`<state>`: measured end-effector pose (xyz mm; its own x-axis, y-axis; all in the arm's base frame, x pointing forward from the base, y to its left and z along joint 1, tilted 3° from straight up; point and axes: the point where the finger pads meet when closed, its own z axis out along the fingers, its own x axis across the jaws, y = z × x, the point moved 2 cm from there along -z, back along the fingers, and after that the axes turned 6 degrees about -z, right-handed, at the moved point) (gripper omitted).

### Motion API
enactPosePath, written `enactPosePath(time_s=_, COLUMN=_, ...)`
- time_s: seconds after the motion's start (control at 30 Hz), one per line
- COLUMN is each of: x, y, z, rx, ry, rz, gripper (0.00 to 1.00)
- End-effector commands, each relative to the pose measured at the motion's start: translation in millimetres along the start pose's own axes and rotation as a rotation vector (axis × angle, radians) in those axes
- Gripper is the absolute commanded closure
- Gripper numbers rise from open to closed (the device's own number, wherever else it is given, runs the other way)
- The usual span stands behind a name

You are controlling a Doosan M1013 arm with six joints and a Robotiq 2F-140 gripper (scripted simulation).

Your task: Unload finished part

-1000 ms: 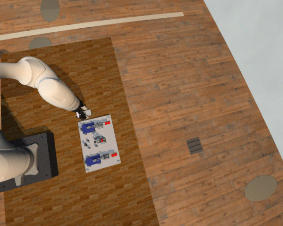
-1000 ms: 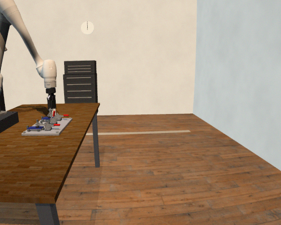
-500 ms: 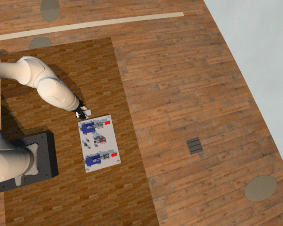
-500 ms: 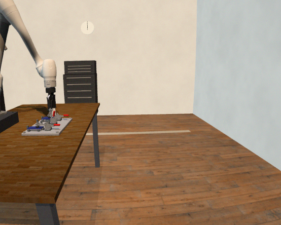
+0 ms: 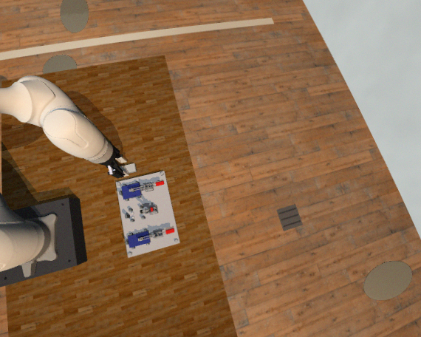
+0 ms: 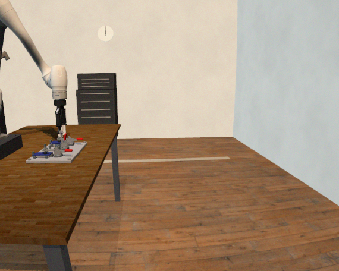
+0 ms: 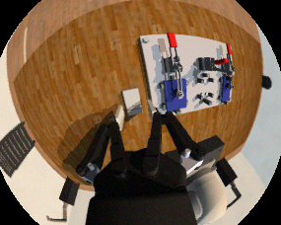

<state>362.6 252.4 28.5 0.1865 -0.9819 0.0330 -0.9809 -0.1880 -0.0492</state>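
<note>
The finished part [image 5: 131, 168], a small grey block, lies on the wooden table just beyond the far edge of the fixture plate [image 5: 148, 212]. It also shows in the wrist view [image 7: 131, 103]. My gripper [image 5: 120, 169] [image 7: 135, 108] stands over it, partly open, with the part beside one fingertip and a gap to the other. Two blue blanks [image 5: 131, 191] [image 5: 138, 239] sit in the end nests, with their red clamp handles [image 5: 159, 182] [image 5: 170, 230] lying flat. The middle nest [image 5: 139, 210] is empty and its clamp handle [image 5: 152, 209] stands up.
The robot's dark base [image 5: 41, 240] stands on the table left of the plate. The table's right edge [image 5: 193, 185] runs close to the plate. A dark drawer cabinet [image 6: 97, 98] stands behind the table.
</note>
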Motion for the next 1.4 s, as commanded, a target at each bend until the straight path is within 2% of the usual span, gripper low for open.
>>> enactPosePath(time_s=0.0, x=-2, y=-3, z=-18, rx=0.003, ry=-0.004, rz=-0.001, gripper=0.6)
enactPosePath(time_s=0.1, x=-2, y=-3, z=-30, rx=0.003, ry=-0.004, rz=-0.001, gripper=0.6)
enactPosePath(time_s=0.5, x=-2, y=-3, z=-55, rx=0.003, ry=-0.004, rz=0.0, gripper=0.6)
enactPosePath(time_s=1.37, x=-4, y=-5, z=-59, rx=0.004, ry=-0.007, rz=-0.001, gripper=0.6)
